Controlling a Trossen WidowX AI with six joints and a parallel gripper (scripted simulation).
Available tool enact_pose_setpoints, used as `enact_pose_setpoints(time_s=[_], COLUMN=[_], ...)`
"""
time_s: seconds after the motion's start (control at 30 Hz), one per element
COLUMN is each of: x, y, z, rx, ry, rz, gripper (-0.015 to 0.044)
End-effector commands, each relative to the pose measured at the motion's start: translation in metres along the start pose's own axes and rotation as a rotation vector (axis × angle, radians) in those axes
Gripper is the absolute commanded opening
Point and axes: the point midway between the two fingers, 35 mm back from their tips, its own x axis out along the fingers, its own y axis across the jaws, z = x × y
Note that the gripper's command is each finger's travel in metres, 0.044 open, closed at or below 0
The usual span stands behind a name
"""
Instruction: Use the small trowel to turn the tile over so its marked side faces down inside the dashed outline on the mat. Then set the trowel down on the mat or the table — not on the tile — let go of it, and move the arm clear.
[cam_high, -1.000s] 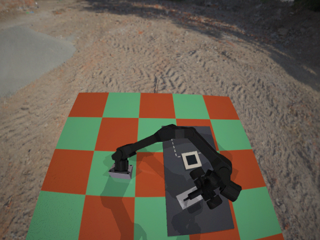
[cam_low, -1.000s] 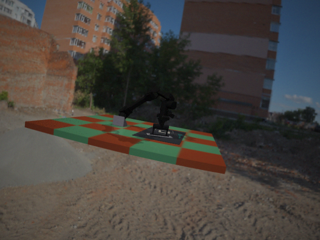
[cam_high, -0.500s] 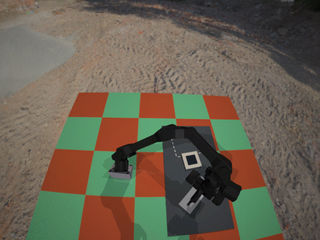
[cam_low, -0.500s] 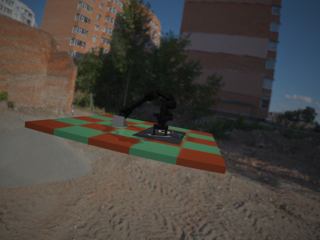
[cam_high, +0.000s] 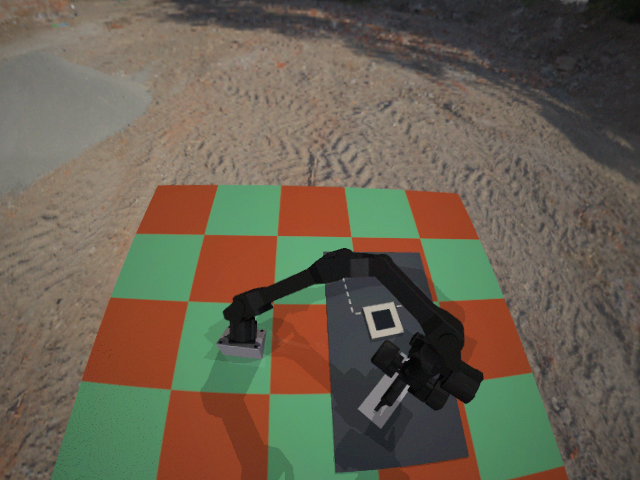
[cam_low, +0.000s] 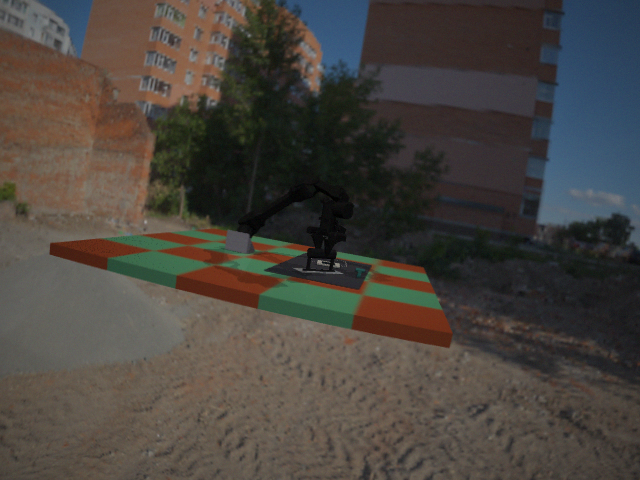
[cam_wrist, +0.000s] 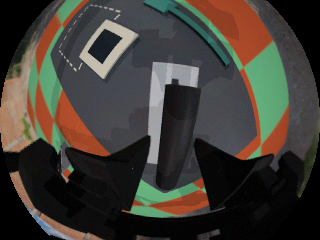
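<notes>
The trowel has a grey blade (cam_high: 371, 408) (cam_wrist: 156, 100) and a thick black handle (cam_wrist: 180, 125). Its blade lies low over the dark mat (cam_high: 439, 428) (cam_wrist: 125, 100), apart from the tile. My gripper (cam_wrist: 172, 140) (cam_low: 320, 267) is open, with its fingers on either side of the handle and gaps showing in the wrist view. The tile (cam_high: 383, 320) (cam_wrist: 105, 46) lies flat, its cream border and dark square facing up. It straddles one edge of the dashed outline (cam_high: 348, 295), mostly outside it. The arm hides part of the outline and handle in the top view.
A teal long-handled tool (cam_wrist: 205, 36) (cam_low: 360, 271) lies on the mat beyond the trowel, hidden under the arm in the top view. The orange and green checkered table (cam_high: 222, 423) surrounds the mat. The arm's grey base (cam_high: 241, 350) stands left of the mat.
</notes>
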Motion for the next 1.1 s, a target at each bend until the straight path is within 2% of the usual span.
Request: enact_pose_setpoints(time_s=[0.0, 0.43, 0.63, 1.07], x=[0.0, 0.0, -0.043, -0.045], y=[0.0, 0.0, 0.003, 0.0], z=[0.0, 0.0, -0.001, -0.003], rx=[-0.006, -0.006, -0.027, 0.03], ry=[-0.001, -0.001, 0.0, 0.001], rz=[0.0, 0.0, 0.001, -0.001], gripper=[0.027, 0.027, 0.027, 0.027])
